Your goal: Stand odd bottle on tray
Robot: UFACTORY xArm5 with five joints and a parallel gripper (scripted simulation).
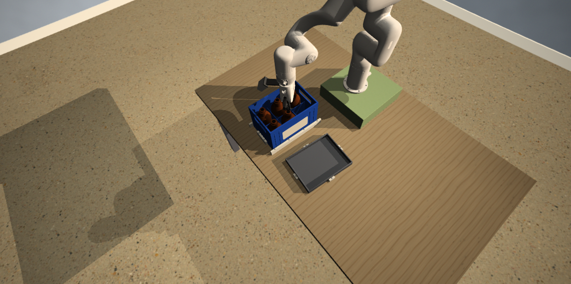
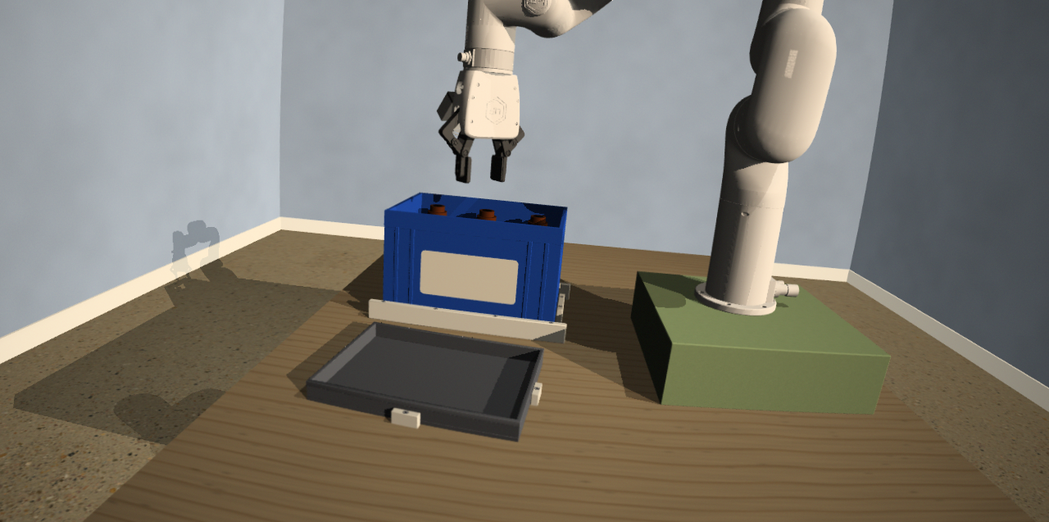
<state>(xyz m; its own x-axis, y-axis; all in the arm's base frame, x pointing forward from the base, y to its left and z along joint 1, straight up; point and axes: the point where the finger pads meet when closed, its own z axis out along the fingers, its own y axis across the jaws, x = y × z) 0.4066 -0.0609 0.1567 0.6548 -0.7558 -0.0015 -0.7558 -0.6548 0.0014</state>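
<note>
A blue crate [image 1: 284, 119] [image 2: 475, 260] with a beige label stands on the wooden board. Several brown bottles stand upright in it; I see ones at the left [image 1: 262, 114], front [image 1: 273, 124] and middle [image 1: 277, 104]. In the side view only the mouths [image 2: 485, 213] show above the rim. The dark grey tray [image 1: 318, 162] [image 2: 429, 374] lies empty in front of the crate. My gripper [image 2: 481, 168] [image 1: 287, 104] hangs open and empty, a short way above the crate's top, fingers pointing down.
The arm's green base block [image 1: 360, 95] [image 2: 755, 339] stands right of the crate. A beige rail [image 2: 466, 320] runs along the crate's front foot. A small dark piece [image 1: 266, 83] lies behind the crate.
</note>
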